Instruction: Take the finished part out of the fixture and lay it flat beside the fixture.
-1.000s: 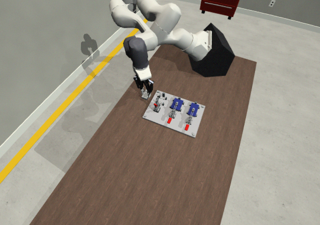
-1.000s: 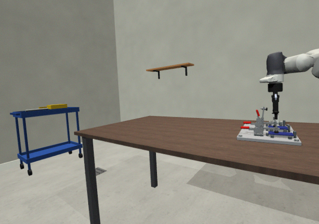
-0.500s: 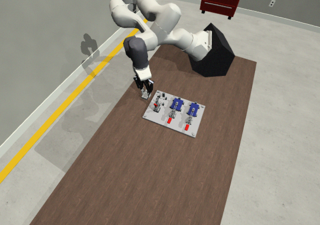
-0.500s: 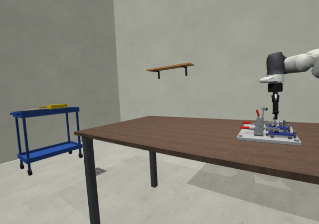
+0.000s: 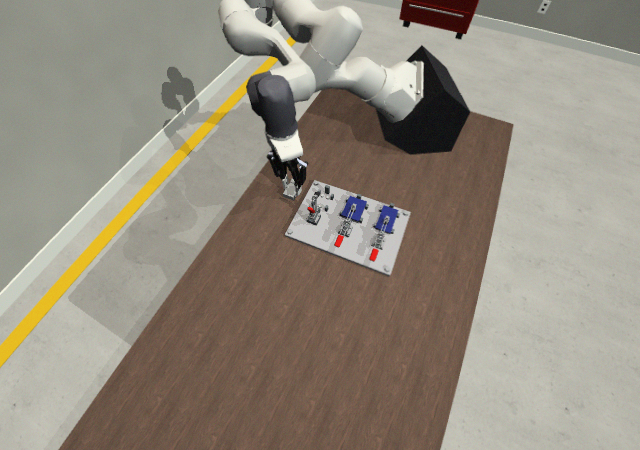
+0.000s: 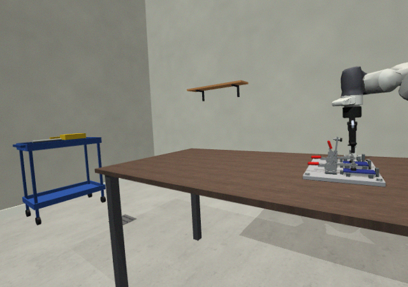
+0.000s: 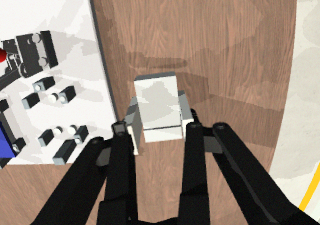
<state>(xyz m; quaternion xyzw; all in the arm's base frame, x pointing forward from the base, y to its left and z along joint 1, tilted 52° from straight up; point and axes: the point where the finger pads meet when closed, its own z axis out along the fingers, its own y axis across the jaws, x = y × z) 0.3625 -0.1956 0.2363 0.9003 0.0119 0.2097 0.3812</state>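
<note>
My gripper (image 5: 293,182) (image 6: 352,150) (image 7: 159,104) points down, shut on the finished part. The pale grey part (image 5: 291,191) (image 7: 157,100) sits between the fingertips, beyond the left edge of the fixture plate (image 5: 320,238) (image 6: 342,180) (image 7: 75,5) in the top view. It is low over the wooden table; whether it touches the table is unclear, and its slot is hard to make out. The near clamp (image 5: 313,213) (image 6: 331,166) (image 7: 35,55) stands open beside an empty nest. Two blue blanks, one in the middle (image 5: 346,208) and one at the far side (image 5: 393,216), lie under closed clamps.
Small locating blocks (image 7: 65,151) stand on the plate near the part. The table (image 5: 289,321) (image 6: 230,171) (image 7: 200,15) has its edge a short way beyond the part, away from the fixture. The black arm base (image 5: 423,119) stands at the back. A blue cart (image 6: 62,142) is off to the left.
</note>
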